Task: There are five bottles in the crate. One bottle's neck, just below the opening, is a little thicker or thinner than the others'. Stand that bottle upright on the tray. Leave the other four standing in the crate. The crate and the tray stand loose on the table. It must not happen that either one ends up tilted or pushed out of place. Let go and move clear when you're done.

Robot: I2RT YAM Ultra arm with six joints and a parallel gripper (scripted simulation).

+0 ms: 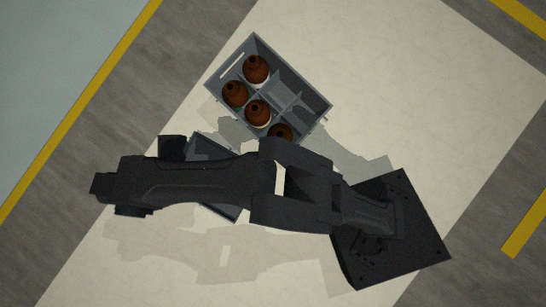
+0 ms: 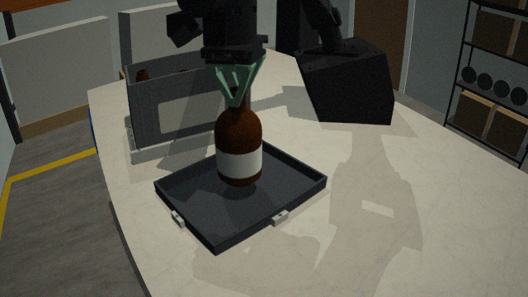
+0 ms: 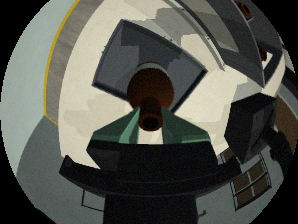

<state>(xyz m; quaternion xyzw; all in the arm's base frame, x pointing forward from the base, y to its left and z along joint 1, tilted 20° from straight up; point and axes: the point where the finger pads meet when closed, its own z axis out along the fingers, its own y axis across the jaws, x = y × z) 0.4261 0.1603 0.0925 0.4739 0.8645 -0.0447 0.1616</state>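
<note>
And now, holding a brown bottle (image 2: 239, 134) (image 3: 150, 90) by its slim neck in the pincer (image 2: 235, 103) (image 3: 150, 110)! Looking upright over the tray (image 1: 213, 147) (image 2: 285, 167) (image 3: 112, 55), round-shouldered, wearing a broad white label low down, showing a dark open mouth on top.

The arm (image 1: 200, 179) (image 2: 231, 25) is matte black, with chunky rounded links and a contoured groove, on a wedge-sided black base (image 1: 426, 239) (image 2: 355, 95) dotted with small holes; the claw (image 2: 235, 84) (image 3: 150, 110) has green, tapering, open-framed fingers.
</note>
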